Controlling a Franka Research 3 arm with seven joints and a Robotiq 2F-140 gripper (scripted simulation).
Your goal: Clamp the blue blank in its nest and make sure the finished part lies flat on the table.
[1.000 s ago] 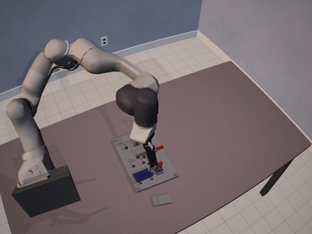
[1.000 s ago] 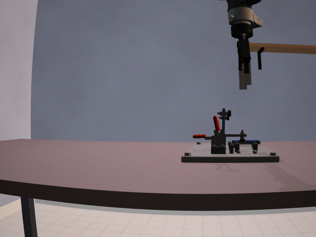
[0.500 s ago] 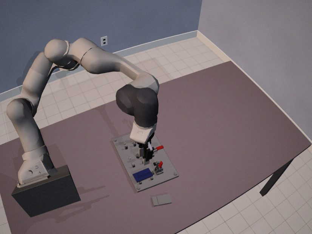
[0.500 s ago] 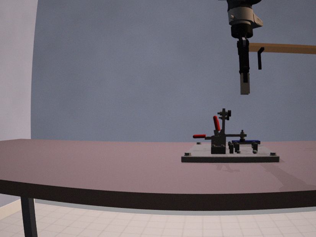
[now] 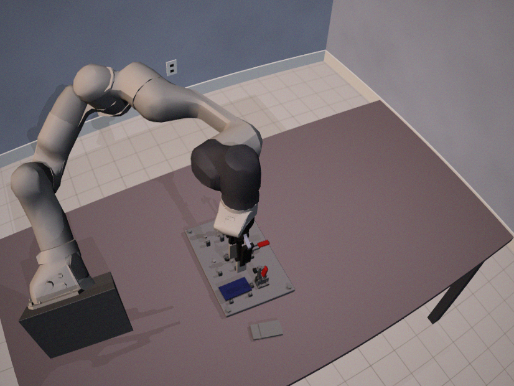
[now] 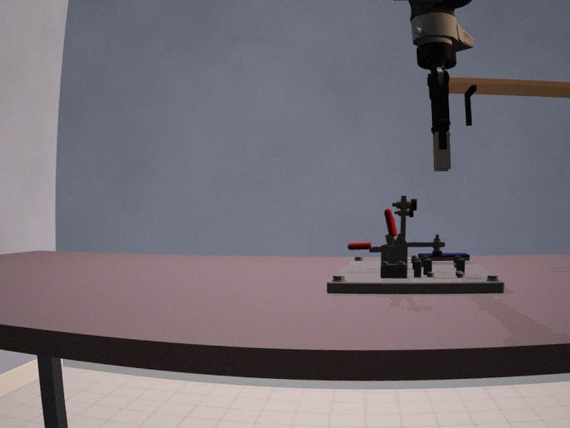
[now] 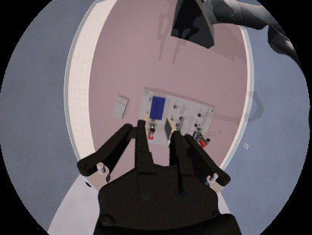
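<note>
So my pincer (image 5: 238,259) (image 6: 441,168) (image 7: 156,120) is hanging in the air over the fixture plate (image 5: 277,282) (image 6: 414,288) (image 7: 160,141), pointing down, fingers partly open with a modest gap. Nothing's in its grip.

The blue blank (image 5: 234,288) (image 6: 443,255) (image 7: 157,108) is at the plate's near end in the top view, lying flat as far as I can see. Can't tell if it's properly snug against its blocks, though. The clamp (image 5: 262,279) just to its right has its red handle (image 5: 264,271) (image 7: 151,136) sticking up, and no bar is over the blue face, so that one's not clamped.

Farther up the plate, another red handle (image 5: 263,243) (image 6: 359,246) sticks out level to the right in the top view.

The finished part (image 5: 266,330) (image 7: 120,107), slot and all, looks flat on the desk (image 5: 373,207) (image 6: 207,299) (image 7: 125,68), off the plate's near side and clear of it.
</note>
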